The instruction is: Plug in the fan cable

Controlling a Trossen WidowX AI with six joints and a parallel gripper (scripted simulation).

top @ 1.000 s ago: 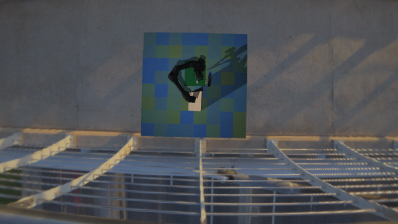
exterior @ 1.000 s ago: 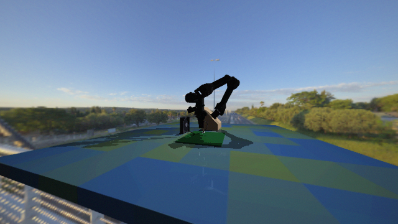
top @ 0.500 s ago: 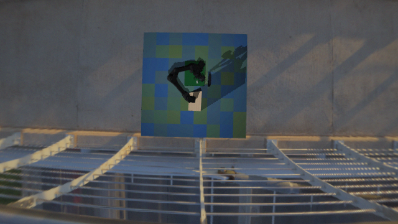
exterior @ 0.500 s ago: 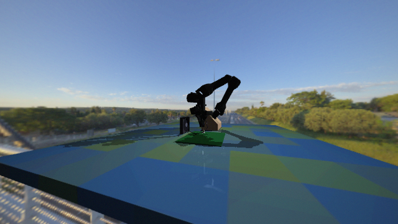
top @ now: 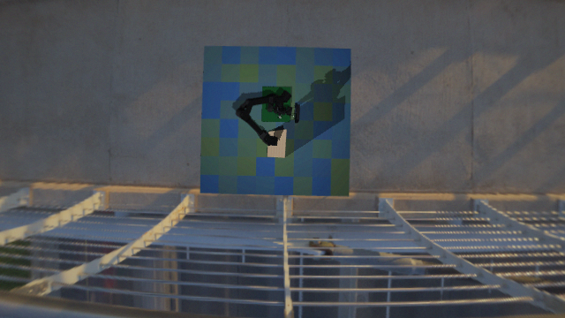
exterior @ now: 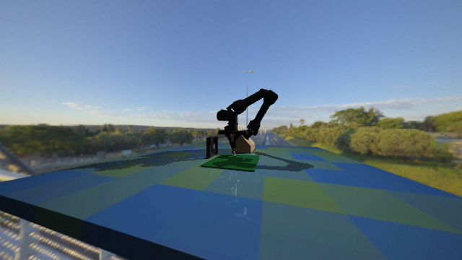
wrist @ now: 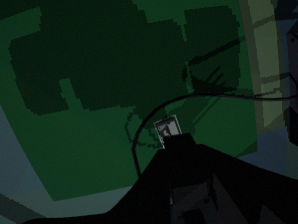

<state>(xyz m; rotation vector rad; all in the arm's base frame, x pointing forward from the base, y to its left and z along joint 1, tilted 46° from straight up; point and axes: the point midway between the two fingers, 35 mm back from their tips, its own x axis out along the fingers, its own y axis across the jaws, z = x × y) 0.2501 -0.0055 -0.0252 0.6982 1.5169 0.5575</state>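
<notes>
The green board (top: 266, 117) (exterior: 253, 159) (wrist: 90, 165) lies flat on the table. The four-pin fan header (wrist: 167, 126) shows as a small pale, white-edged box, partly covered by the plug and fingers. My gripper (exterior: 233, 147) is shut on the fan's plug (wrist: 180, 141), a dark block at the fingertips. In the wrist view the plug overlaps the header's lower right edge; its height over the header cannot be told. The black cable (wrist: 200, 94) loops from the right around the header's left side and goes behind the fingers. The header's pins are mostly hidden.
The black fan (top: 297, 113) (exterior: 211, 147) stands upright just beside the board. A beige block (top: 277, 151) (exterior: 245, 146) stands at the arm's base. The checkered table (top: 247, 185) (exterior: 296, 191) ends in open edges. The arm's shadow darkens much of the board.
</notes>
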